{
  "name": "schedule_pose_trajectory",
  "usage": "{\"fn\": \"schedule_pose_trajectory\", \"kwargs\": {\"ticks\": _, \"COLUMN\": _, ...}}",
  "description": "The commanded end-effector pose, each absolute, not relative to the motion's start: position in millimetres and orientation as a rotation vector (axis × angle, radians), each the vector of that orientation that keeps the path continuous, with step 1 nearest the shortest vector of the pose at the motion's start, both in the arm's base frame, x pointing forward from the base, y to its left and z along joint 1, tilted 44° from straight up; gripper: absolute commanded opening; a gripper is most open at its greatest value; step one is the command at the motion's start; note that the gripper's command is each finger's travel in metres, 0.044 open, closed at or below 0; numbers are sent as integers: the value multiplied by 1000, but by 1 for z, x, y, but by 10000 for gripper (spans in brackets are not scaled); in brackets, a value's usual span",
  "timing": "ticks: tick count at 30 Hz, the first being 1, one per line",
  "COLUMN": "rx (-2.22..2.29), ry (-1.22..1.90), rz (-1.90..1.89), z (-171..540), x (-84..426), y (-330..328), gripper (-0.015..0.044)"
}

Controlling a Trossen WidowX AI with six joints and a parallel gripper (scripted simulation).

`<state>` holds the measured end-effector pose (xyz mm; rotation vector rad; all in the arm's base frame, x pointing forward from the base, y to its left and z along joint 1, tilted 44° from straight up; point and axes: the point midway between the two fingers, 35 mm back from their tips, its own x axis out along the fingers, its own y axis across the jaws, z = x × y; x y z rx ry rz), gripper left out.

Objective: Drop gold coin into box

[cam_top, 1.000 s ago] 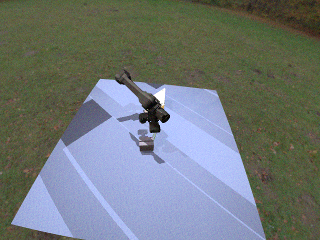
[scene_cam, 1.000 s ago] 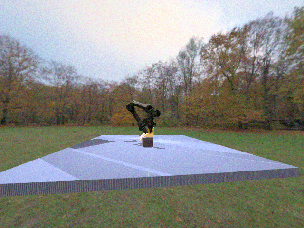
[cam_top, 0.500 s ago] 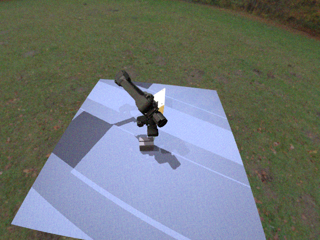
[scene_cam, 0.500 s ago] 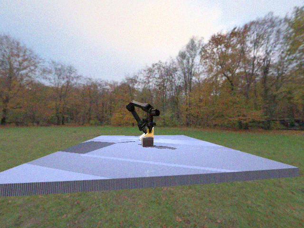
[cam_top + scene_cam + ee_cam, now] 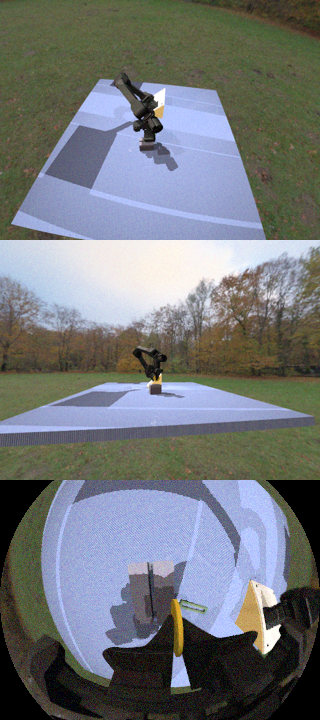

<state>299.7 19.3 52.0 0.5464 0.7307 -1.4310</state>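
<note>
In the wrist view, I see the slotted grey box [image 5: 146, 147] [image 5: 155, 389] [image 5: 140, 592] left of centre; at centre, my gripper [image 5: 172, 618] is grasping the gold coin [image 5: 177, 628] upright; right of it lies the green holder [image 5: 193, 606].

dark arm [image 5: 129, 95] [image 5: 147, 349], blocky joints, round-ended cylindrical housing

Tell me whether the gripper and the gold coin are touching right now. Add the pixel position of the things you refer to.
Touching. The wrist view shows the gripper [image 5: 149, 139] [image 5: 172, 618] shut on the coin [image 5: 178, 635], its dark fingers meeting both faces.
</note>
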Motion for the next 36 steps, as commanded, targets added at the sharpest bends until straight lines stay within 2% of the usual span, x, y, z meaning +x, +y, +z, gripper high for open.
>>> {"fn": "schedule_pose_trajectory", "kwargs": {"ticks": 1, "rx": 542, "ry": 727, "rz": -1427, "z": 56, "x": 311, "y": 16, "gripper": 0}}
{"fn": "schedule_pose_trajectory", "kwargs": {"ticks": 9, "rx": 542, "ry": 723, "rz": -1429, "z": 61, "x": 325, "y": 8, "gripper": 0}}
{"fn": "schedule_pose_trajectory", "kwargs": {"ticks": 36, "rx": 542, "ry": 729, "rz": -1430, "z": 63, "x": 326, "y": 8, "gripper": 0}}
